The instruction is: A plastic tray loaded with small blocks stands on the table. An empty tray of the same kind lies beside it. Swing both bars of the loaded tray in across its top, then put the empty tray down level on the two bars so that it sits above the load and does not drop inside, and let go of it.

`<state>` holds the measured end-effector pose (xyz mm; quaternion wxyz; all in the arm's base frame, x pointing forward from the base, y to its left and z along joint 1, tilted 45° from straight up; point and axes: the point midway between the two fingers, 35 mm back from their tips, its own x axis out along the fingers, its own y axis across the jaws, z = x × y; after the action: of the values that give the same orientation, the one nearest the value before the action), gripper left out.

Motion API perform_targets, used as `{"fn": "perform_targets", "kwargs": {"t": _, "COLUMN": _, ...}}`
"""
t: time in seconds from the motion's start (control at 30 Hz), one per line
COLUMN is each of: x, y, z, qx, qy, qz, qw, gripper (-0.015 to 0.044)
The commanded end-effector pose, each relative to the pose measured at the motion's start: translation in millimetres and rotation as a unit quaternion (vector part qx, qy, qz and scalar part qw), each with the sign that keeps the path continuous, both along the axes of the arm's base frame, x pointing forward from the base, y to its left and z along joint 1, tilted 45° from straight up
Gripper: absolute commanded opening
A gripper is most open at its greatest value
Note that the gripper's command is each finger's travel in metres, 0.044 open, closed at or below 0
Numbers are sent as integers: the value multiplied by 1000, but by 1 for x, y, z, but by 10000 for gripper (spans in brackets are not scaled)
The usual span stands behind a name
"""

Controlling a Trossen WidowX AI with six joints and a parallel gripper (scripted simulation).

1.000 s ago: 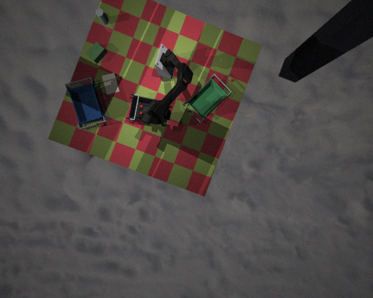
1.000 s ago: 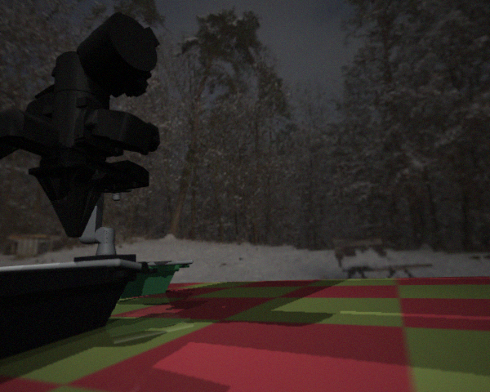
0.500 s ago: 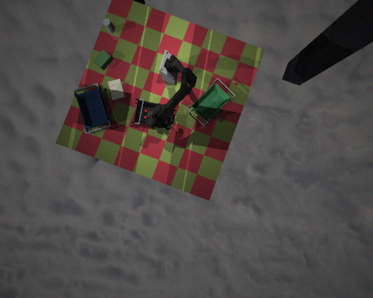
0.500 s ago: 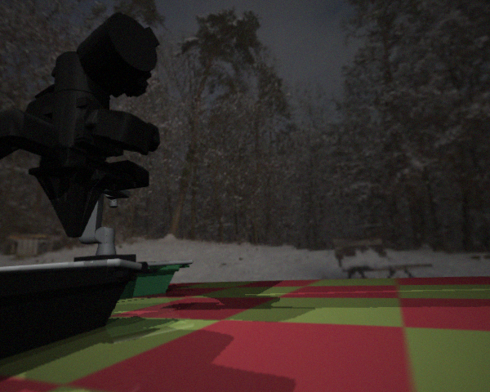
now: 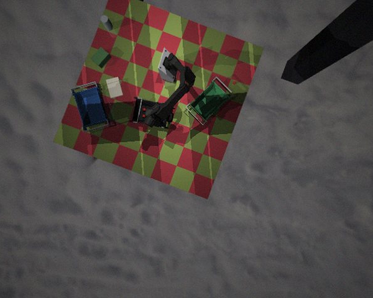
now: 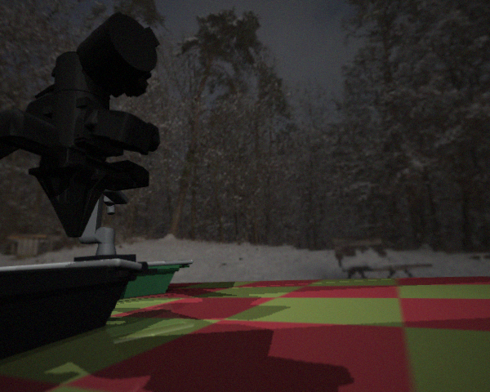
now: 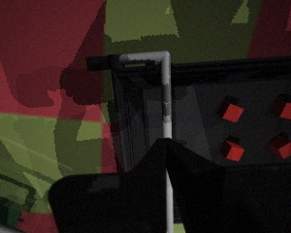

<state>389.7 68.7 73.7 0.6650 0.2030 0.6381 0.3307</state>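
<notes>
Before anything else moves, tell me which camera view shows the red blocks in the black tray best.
The wrist view: four red blocks stand out inside the black tray. The top view shows only two clearly, beside the arm. The exterior view shows none, just the tray's outer wall.

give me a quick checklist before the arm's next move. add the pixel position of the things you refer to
- grey metal bar under the gripper [image 5: 150, 120] [image 6: 74, 234] [image 7: 166, 141] lies across the black plastic tray [image 5: 135, 107] [image 6: 46, 304] [image 7: 126, 112]: ok
- pale metal bar [image 5: 138, 110] at the other end turned in: ok
- small red cube blocks [image 5: 143, 109] [image 7: 233, 113] inside the black tray: ok
- gripper shut, nothing held: ok
- second tray resting on both bars: not ok
- bar ends fully seated: cannot tell
</notes>
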Motion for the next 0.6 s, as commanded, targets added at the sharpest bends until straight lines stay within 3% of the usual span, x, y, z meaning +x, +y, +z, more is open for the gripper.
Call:
{"fn": "perform_targets", "kwargs": {"t": 0.0, "x": 0, "y": 0, "z": 0, "qx": 0, "qy": 0, "qz": 0, "qw": 1000, "gripper": 0}}
{"fn": "perform_targets", "kwargs": {"t": 0.17, "x": 0, "y": 0, "z": 0, "qx": 0, "qy": 0, "qz": 0, "qw": 1000, "gripper": 0}}
{"fn": "perform_targets", "kwargs": {"t": 0.4, "x": 0, "y": -1, "z": 1, "qx": 0, "qy": 0, "qz": 0, "qw": 1000, "gripper": 184}}
{"fn": "perform_targets", "kwargs": {"t": 0.57, "x": 4, "y": -28, "z": 27, "qx": -1, "qy": 2, "qz": 0, "qw": 1000, "gripper": 315}}
